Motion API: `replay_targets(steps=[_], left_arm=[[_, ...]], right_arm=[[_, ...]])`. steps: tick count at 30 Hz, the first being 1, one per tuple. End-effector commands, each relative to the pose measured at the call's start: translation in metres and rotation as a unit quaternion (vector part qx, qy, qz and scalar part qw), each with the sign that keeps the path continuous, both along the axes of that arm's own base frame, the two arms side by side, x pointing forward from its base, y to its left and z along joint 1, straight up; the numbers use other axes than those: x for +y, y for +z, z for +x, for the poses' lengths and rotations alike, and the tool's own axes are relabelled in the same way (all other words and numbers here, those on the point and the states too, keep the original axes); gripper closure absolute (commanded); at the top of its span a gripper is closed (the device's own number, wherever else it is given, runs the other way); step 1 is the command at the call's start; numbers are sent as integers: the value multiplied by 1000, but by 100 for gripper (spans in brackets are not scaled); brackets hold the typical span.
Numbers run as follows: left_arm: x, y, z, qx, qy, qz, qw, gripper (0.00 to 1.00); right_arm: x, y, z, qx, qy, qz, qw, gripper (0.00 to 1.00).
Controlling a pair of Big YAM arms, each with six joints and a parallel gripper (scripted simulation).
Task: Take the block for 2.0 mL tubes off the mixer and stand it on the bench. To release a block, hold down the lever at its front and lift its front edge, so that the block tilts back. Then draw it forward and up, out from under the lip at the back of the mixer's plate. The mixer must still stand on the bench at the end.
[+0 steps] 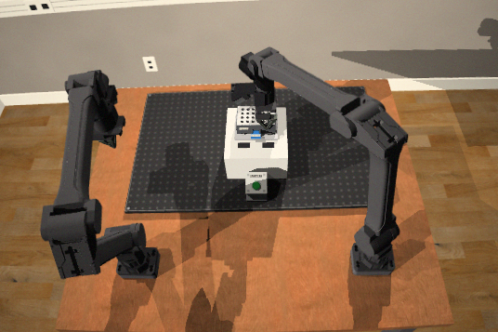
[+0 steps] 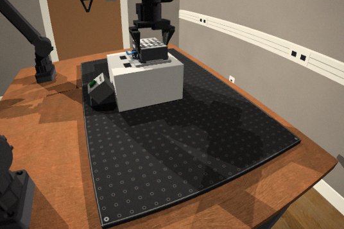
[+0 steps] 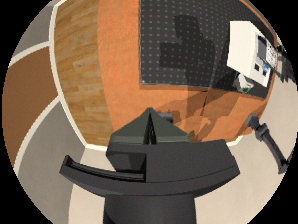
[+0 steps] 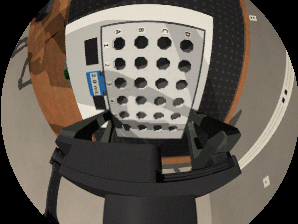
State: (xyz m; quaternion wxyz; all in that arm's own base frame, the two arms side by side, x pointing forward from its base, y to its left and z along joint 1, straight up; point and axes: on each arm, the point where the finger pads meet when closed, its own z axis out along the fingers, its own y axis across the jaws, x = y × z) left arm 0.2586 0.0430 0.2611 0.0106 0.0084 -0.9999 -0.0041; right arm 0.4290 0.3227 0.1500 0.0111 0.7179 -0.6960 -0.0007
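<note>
Block [image 1: 245, 117] [image 2: 154, 52] [image 3: 266, 48] [image 4: 152, 53]: it is on top of the mixer [image 1: 255, 165] [image 2: 149, 83] [image 3: 242, 47] [image 4: 75, 55], seated level as far as the views show. The right tool [image 1: 267, 123] [image 2: 154, 48] [image 3: 271, 57] [image 4: 150, 111] is clenched on it from above, one finger at the front face and the other at the back, near the end opposite row 1. The columns read A to D from front to back, and the holes look dark.

The blue lever [image 1: 255, 135] [image 2: 129, 52] [image 3: 265, 67] [image 4: 95, 84] sticks out at the block's front, marked 2.0 mL; whether it is pressed I cannot tell. The back lip is hidden.

The mixer stands upright on the black surface [image 1: 176, 116] [image 2: 144, 163] [image 3: 160, 50] [image 4: 227, 50]. In front of it is a small box [image 1: 256, 196] [image 2: 103, 92] [image 3: 243, 82] with a green button [image 1: 256, 185] [image 2: 92, 83] [image 3: 245, 90] [image 4: 66, 73].

The left tool [image 1: 112, 145] [image 2: 87, 10] [image 3: 150, 111] is closed on nothing, its tips together, raised well apart from the mixer.
</note>
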Motion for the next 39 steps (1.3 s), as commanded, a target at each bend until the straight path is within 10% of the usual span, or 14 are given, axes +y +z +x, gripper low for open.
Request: replay_targets(steps=[1,39], left_arm=[[4,8,3,-15,10,0,1000,100],[-190,-1,-10,-327,1,-10,945,100]], right_arm=[[0,7,7,-10,-9,8,1000,100],[0,7,7,-10,-9,8,1000,100]])
